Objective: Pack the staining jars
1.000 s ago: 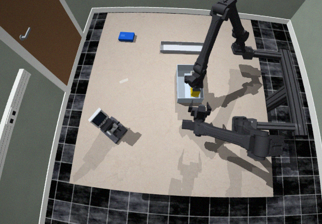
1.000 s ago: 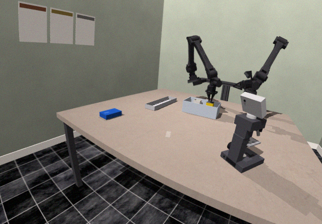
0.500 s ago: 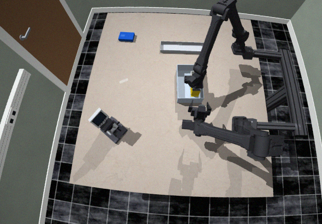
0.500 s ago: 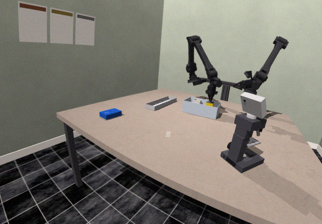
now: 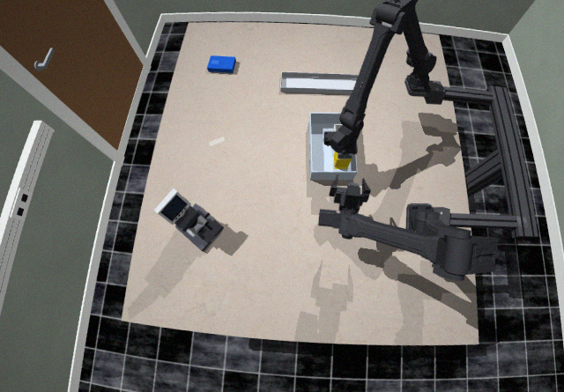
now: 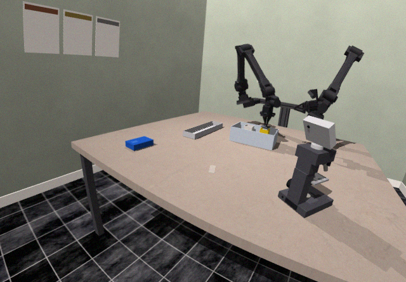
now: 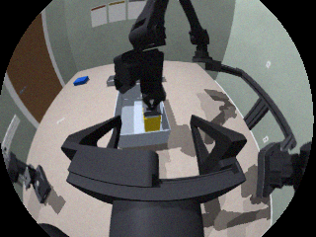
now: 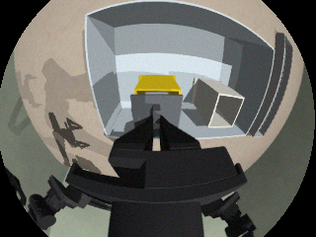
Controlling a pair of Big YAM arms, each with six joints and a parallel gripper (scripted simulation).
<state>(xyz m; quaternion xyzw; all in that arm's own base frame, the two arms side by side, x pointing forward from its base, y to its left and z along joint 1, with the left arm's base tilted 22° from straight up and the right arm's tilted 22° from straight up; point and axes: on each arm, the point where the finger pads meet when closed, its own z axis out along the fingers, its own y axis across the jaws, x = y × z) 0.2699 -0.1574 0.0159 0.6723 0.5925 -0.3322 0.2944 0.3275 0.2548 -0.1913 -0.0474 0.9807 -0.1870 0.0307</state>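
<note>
The tote (image 5: 330, 175) (image 6: 248, 141) (image 7: 140, 140) (image 8: 101, 74) stands on the table with both jars in it. The yellow jar (image 5: 341, 162) (image 6: 264, 131) (image 7: 152, 123) (image 8: 158, 83) is upright, with the slide holder's grey lid (image 8: 142, 108) at its top. The slides are hidden. My right gripper (image 6: 266, 125) (image 8: 156, 118) points down over this lid, its fingertips almost together; it looks shut on the holder's thin handle, mostly hidden. The white jar (image 6: 248, 127) (image 8: 209, 98) stands beside it, its mouth open. My left gripper (image 5: 351, 180) (image 7: 155, 118) is open and empty, just outside the tote's near end.
A long grey rack (image 5: 318, 91) (image 6: 189, 135) lies beyond the tote. A blue box (image 5: 221, 63) (image 6: 139, 142) (image 7: 81, 80), a small pale slip (image 5: 217, 141) (image 6: 212, 168) and a microscope (image 5: 200, 227) (image 6: 303, 180) are farther off on the table. Both arms are close together at the tote.
</note>
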